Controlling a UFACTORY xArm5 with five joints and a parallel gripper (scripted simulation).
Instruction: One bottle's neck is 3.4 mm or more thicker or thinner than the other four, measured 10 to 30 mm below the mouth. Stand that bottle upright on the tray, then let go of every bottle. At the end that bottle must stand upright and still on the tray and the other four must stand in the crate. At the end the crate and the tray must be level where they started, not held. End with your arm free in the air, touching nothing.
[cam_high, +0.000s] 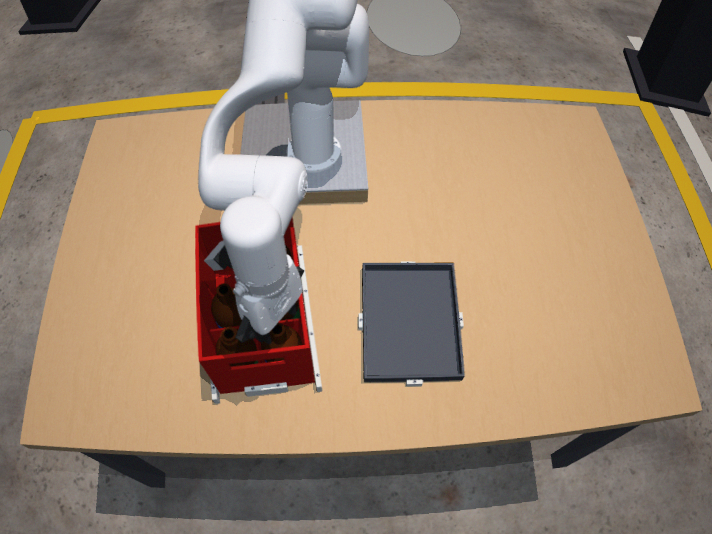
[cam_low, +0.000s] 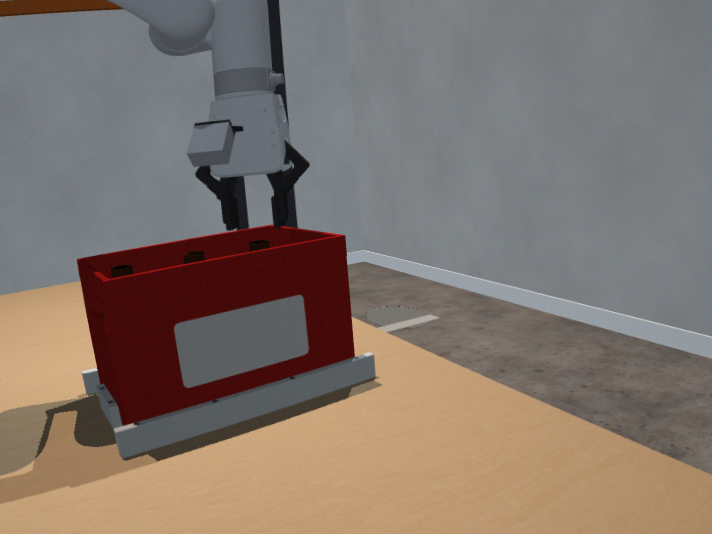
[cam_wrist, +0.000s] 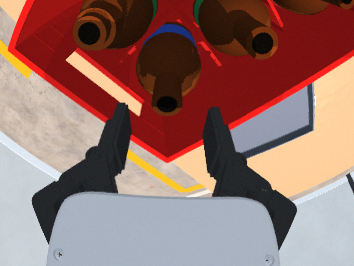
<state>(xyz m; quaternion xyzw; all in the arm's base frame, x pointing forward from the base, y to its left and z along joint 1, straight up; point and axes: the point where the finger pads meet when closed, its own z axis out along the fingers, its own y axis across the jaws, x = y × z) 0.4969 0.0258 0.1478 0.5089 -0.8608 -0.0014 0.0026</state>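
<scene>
My claw (cam_high: 255, 333) (cam_low: 254, 221) (cam_wrist: 167, 118) is released, with its two fingers partly apart and nothing between them. I hold it pointing down over the red crate (cam_high: 264, 376) (cam_low: 327, 321) (cam_wrist: 240, 110), and in the exterior view the fingertips are near the height of its rim. The crate stands level on the counter (cam_high: 517, 229) (cam_low: 460, 459) (cam_wrist: 280, 170), on my right-hand side, closer to the short edge there than the tray (cam_high: 411, 321) (cam_wrist: 280, 120) is. White strips (cam_high: 310, 333) (cam_low: 247, 408) are along the foot of the crate. Inside it are the brown bottles (cam_high: 223, 310) (cam_low: 193, 256), and those whose mouths I can see are open at the top. In the wrist view, one bottle with a blue band (cam_wrist: 167, 65) has its mouth between the lines of my fingers, but I cannot tell how far below them it is. Two others beside it show some green, and more brown glass is cut by the upper border of this view. Which neck is the different one, I cannot tell. The tray is dark and flat, between the crate and the opposite short edge, nearer to the long edge across from my base. It lies level and carries no bottle.
</scene>
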